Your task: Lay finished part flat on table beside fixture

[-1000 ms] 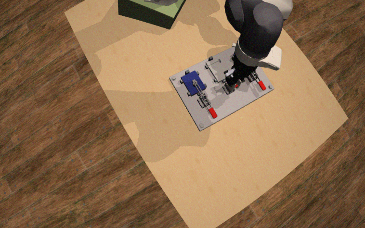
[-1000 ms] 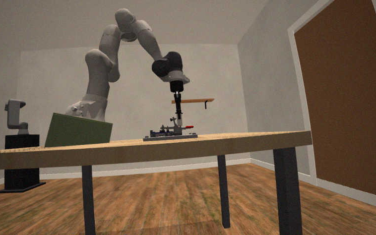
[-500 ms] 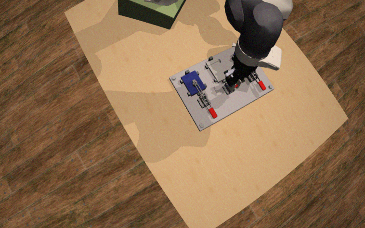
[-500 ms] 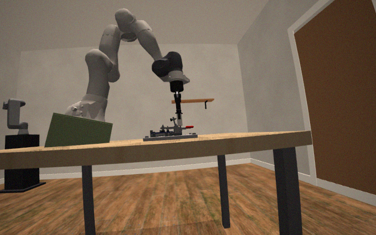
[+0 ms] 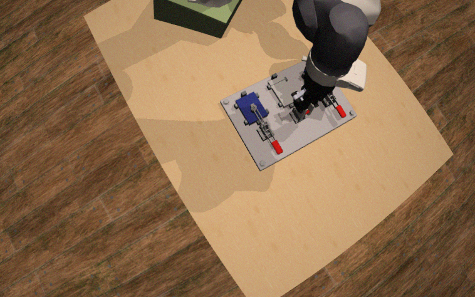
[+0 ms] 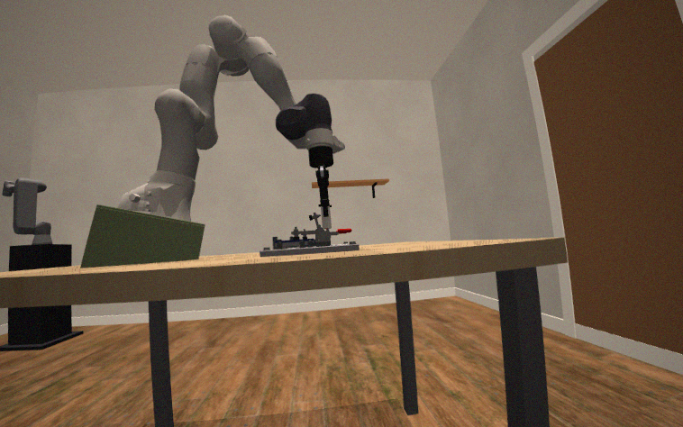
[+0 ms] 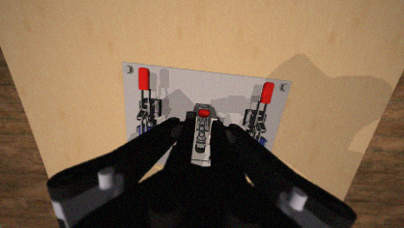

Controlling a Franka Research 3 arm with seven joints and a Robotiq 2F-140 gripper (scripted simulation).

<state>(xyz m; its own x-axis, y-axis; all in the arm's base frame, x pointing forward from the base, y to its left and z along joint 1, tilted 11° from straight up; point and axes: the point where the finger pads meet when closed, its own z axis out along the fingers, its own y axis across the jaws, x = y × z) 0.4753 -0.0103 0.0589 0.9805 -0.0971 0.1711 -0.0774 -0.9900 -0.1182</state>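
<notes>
The grey fixture plate [image 5: 287, 116] lies on the table and carries three toggle clamps. One blue blank [image 5: 248, 105] sits clamped at the left station. The grey finished part [image 5: 282, 91] lies in the middle station. The other blue blank is hidden under my arm. My gripper [image 5: 300, 106] stands upright over the middle clamp. In the wrist view the gripper [image 7: 202, 132] is shut on the middle clamp's handle [image 7: 203, 127], whose red tip [image 7: 204, 113] points up at the camera. The side view shows the gripper [image 6: 324, 209] holding that handle upright above the fixture [image 6: 312, 248].
The left clamp's red handle [image 5: 277, 146] and the right clamp's red handle [image 5: 340, 110] lie flat toward the plate's front edge. A green box [image 5: 195, 12] stands at the back of the table. Bare table top surrounds the plate on all sides.
</notes>
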